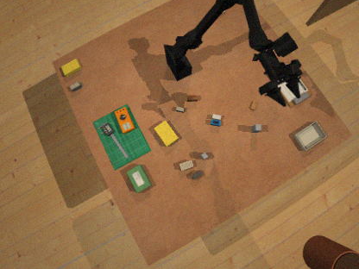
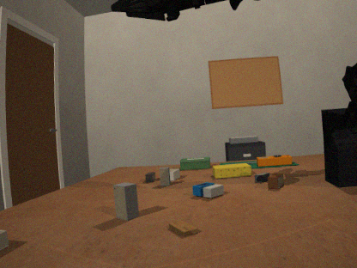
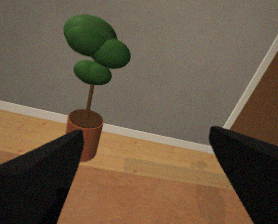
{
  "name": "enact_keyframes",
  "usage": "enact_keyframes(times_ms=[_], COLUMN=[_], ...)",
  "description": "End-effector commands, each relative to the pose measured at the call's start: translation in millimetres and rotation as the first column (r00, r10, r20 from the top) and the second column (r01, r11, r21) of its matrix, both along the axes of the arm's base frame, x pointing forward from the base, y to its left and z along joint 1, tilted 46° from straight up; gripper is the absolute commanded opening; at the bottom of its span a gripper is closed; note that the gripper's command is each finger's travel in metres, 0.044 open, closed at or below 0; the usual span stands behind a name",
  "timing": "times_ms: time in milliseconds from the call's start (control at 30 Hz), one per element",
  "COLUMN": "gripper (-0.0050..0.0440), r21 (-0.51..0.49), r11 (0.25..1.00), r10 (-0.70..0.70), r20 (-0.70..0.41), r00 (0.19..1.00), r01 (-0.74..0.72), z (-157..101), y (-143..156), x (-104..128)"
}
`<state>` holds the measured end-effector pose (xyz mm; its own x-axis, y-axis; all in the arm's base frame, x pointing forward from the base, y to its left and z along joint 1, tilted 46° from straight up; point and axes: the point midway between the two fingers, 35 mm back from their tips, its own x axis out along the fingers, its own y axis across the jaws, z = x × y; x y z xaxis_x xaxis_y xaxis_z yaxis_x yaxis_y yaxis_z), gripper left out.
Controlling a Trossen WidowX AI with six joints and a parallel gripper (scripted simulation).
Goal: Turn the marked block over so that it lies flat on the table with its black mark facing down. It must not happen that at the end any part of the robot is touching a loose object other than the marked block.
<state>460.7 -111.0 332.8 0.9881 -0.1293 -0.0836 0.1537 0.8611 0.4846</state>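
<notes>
1. The black parallel-jaw gripper (image 1: 290,94) hangs near the far right edge of the brown table mat (image 1: 242,188). Its jaws are spread wide and nothing is between them.
2. In the wrist view the gripper (image 3: 145,135) looks out over the wooden floor to a potted green plant (image 3: 91,75) and a grey wall. Only free air lies between the two dark fingers.
3. We cannot tell with certainty which block carries the black mark. A dark spot shows only on the small blue block (image 1: 214,122), which lies near the middle of the mat and touches a small white block (image 1: 217,116).
4. This pair is well apart from the gripper. Between them stand a small tan block (image 1: 253,105) and a small grey cube (image 1: 257,128), with bare mat around each.
5. A pale grey block (image 1: 303,96) lies just beside the gripper, at the mat's right border.
6. An open grey tray (image 1: 298,141) sits near the same edge, below the gripper in the top view.
7. The yellow sponge-like slab (image 1: 166,133) lies left of the blue block, not touching it.
</notes>
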Motion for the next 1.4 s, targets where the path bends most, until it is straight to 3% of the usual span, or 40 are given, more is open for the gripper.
enact_keyframes(times_ms=[0, 533, 567, 733, 833, 1033, 1100, 1133, 1200, 1233, 1267, 1300, 1333, 1367], gripper=[0.04, 0.04, 0.044, 0.044, 0.044, 0.044, 0.044, 0.044, 0.044, 0.044, 0.044, 0.044, 0.044, 0.044], r21=[-0.005, -0.005, -0.005, 0.01, 0.052, 0.239, 0.239, 0.312, 0.399, 0.424, 0.463, 0.48, 0.53, 0.534], r11=[1.0, 1.0, 1.0, 1.0, 0.997, 0.963, 0.963, 0.94, 0.909, 0.897, 0.88, 0.871, 0.844, 0.842], r10=[-0.002, -0.002, -0.002, 0.017, 0.056, 0.217, 0.217, 0.279, 0.343, 0.367, 0.395, 0.412, 0.451, 0.456], r20=[0.02, 0.02, 0.02, -0.019, -0.111, -0.398, -0.398, -0.478, -0.545, -0.566, -0.587, -0.599, -0.622, -0.624], r00=[1.0, 1.0, 1.0, 1.0, 0.992, 0.891, 0.891, 0.833, 0.765, 0.738, 0.707, 0.687, 0.64, 0.634], r01=[0.002, 0.002, 0.002, -0.017, -0.051, -0.128, -0.128, -0.136, -0.123, -0.121, -0.108, -0.103, -0.08, -0.079], z=[9, 9, 9, -2, -32, -133, -133, -168, -208, -212, -232, -232, -251, -251], y=[0, 0, 0, 0, 2, 17, 17, 24, 33, 34, 40, 40, 45, 46], x=[-2, -2, -2, 4, 14, 24, 24, 25, 17, 17, 12, 12, 5, 6])
